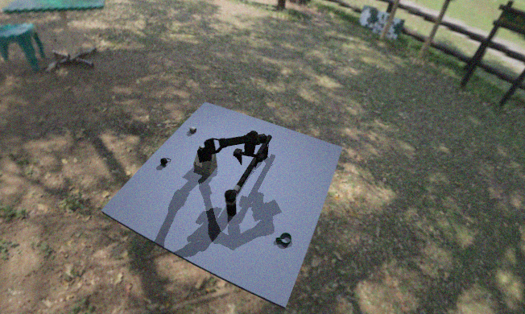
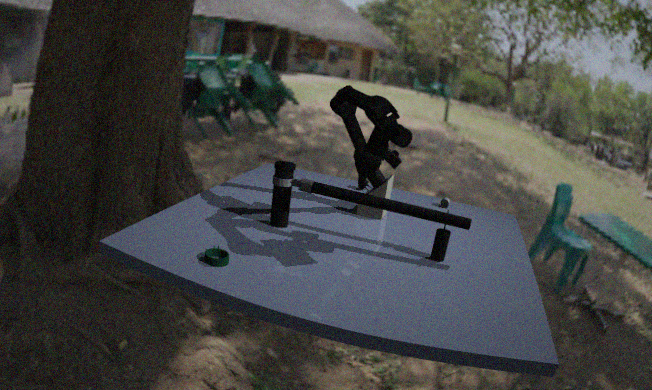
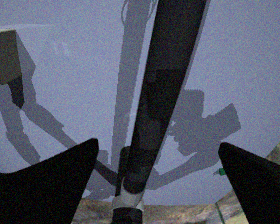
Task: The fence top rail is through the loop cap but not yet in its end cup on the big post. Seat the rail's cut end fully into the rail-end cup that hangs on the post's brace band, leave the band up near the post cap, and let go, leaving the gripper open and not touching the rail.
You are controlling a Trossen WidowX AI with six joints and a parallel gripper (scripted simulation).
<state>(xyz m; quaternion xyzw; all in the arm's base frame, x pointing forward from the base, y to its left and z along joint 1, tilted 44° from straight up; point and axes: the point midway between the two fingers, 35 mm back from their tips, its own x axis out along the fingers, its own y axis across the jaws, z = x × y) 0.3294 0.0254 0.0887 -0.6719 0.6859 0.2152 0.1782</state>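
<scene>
The claw point(image 3: 160, 147) is released, its two fingers wide apart, with nothing between them. Below the claw is the dark rail point(image 1: 247, 172) point(image 2: 392, 204) point(image 3: 166, 85), apart from it. The rail goes from the short post point(image 2: 440, 245) to the big post point(image 1: 230, 201) point(image 2: 281, 200), which stands ahead of the claw. There the rail end meets the grey cup point(image 2: 302, 185); how deep it sits, I cannot tell. The pale band point(image 2: 282, 182) is high on the big post, just under its dark cap point(image 1: 230, 196) point(image 2: 284, 168).
</scene>
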